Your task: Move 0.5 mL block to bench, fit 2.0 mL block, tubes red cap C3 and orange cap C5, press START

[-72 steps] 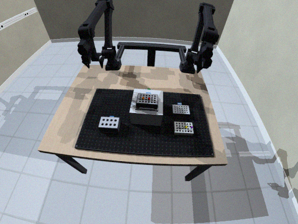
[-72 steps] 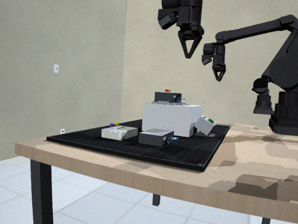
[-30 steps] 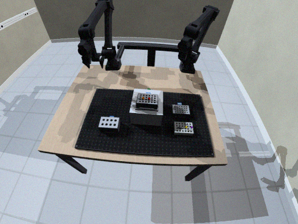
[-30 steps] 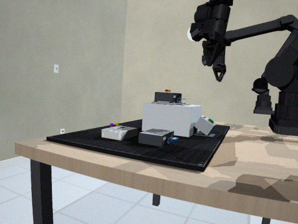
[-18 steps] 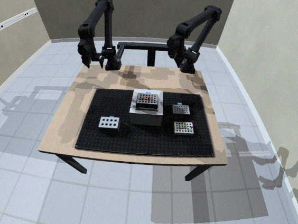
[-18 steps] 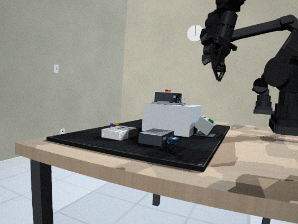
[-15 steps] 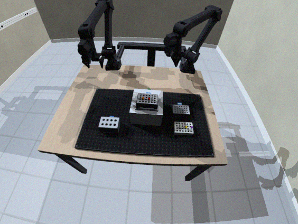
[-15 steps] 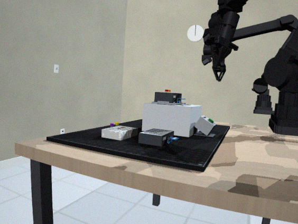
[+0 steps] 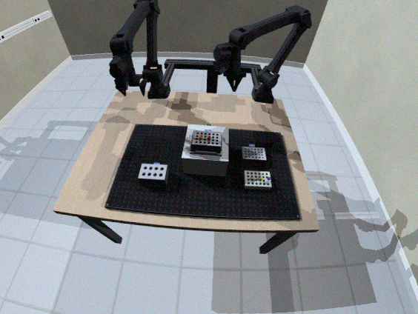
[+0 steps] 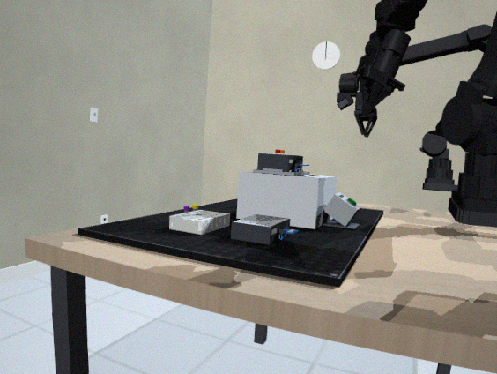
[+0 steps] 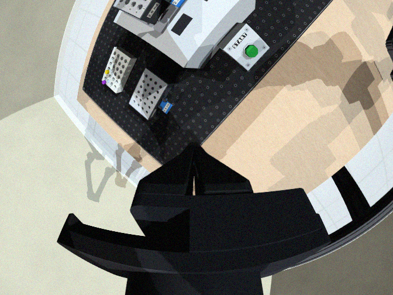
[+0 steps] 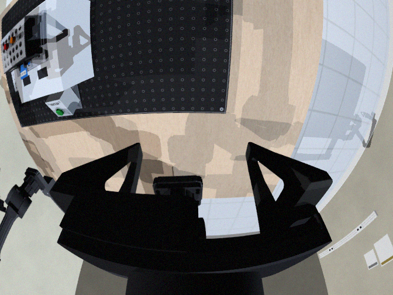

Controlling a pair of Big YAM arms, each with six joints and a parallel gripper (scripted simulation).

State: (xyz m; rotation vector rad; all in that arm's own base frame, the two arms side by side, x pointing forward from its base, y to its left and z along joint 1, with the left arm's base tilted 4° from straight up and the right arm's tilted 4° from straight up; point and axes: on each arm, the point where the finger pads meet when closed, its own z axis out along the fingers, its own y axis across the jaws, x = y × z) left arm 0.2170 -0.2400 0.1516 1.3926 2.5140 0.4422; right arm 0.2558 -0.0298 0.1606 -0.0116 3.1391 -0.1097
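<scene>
Desk (image 9: 85,174) (image 10: 441,309) (image 11: 254,127) (image 12: 190,139) mid-frame in the top view, mixer (image 9: 205,166) (image 10: 278,198) (image 11: 203,28) (image 12: 72,54) at its centre bearing the 2.0 mL block (image 9: 206,148) (image 10: 275,163) (image 11: 152,9) (image 12: 16,47), right end effector (image 9: 133,93) (image 10: 366,133) (image 12: 194,144) upper left, wide open, holding nothing, left end effector (image 9: 234,89) (image 10: 369,110) (image 11: 194,146) upper centre, closed on nothing, red cap (image 9: 209,138) (image 10: 278,151) (image 12: 5,46) and orange cap (image 9: 201,138) (image 10: 282,151) (image 12: 12,40) atop the block.

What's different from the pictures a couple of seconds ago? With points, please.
The left arm has swung inward, carrying its gripper (image 9: 234,89) (image 10: 371,110) (image 11: 194,146) towards the other arm. Nothing was taken hold of or let go. The right gripper (image 9: 133,93) (image 10: 366,133) (image 12: 193,148), the mixer (image 9: 205,166) (image 10: 278,198) (image 11: 203,30) (image 12: 72,60) and the tube rack (image 9: 257,186) (image 10: 187,224) (image 11: 126,76) stayed put.
</scene>
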